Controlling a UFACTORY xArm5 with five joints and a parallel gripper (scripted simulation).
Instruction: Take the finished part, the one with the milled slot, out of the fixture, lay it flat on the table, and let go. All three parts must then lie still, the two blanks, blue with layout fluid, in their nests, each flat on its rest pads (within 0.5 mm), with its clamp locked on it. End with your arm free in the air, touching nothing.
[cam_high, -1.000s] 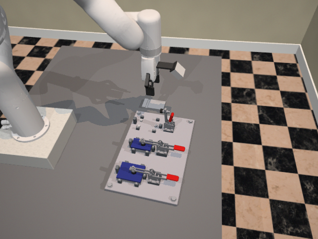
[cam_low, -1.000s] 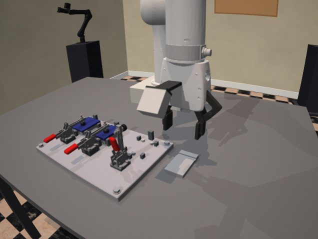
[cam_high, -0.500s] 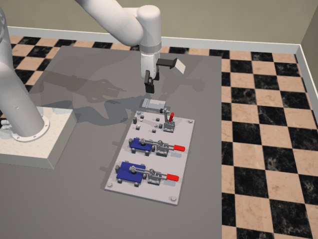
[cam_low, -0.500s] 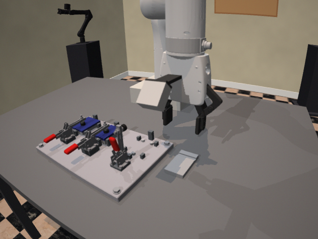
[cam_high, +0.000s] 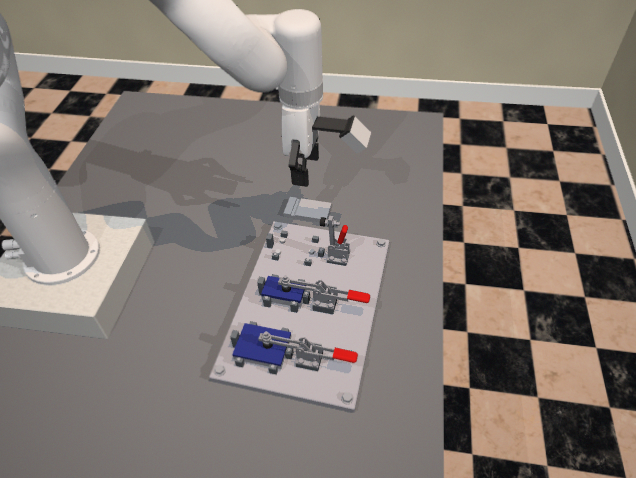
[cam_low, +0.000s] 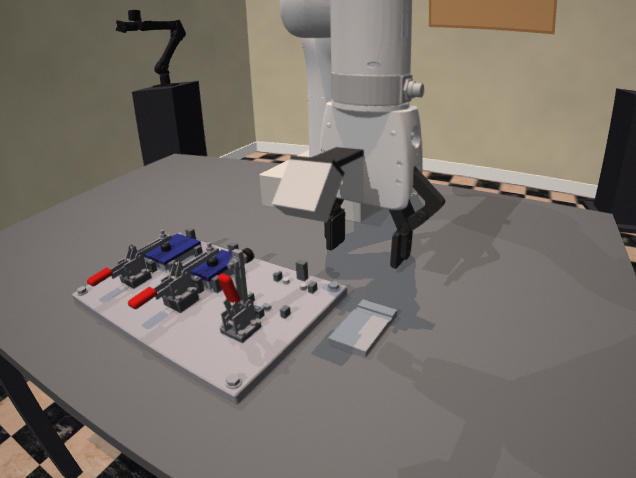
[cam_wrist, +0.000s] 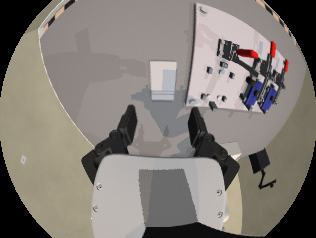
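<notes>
The pale grey rectangular finished part with the milled slot (cam_low: 362, 327) lies flat on the dark grey table (cam_low: 514, 334), just beside the end of the light grey fixture plate (cam_low: 195, 336). Above it, apart from it, hangs the black-fingered gripper (cam_low: 366, 239), spread wide and holding nothing. On the plate, two blue flat blanks (cam_high: 280, 290) (cam_high: 258, 345) sit in their nests under red-handled toggle clamps (cam_high: 329, 297) (cam_high: 316, 354); the third clamp (cam_high: 339, 245) stands raised beside the vacant nest.
</notes>
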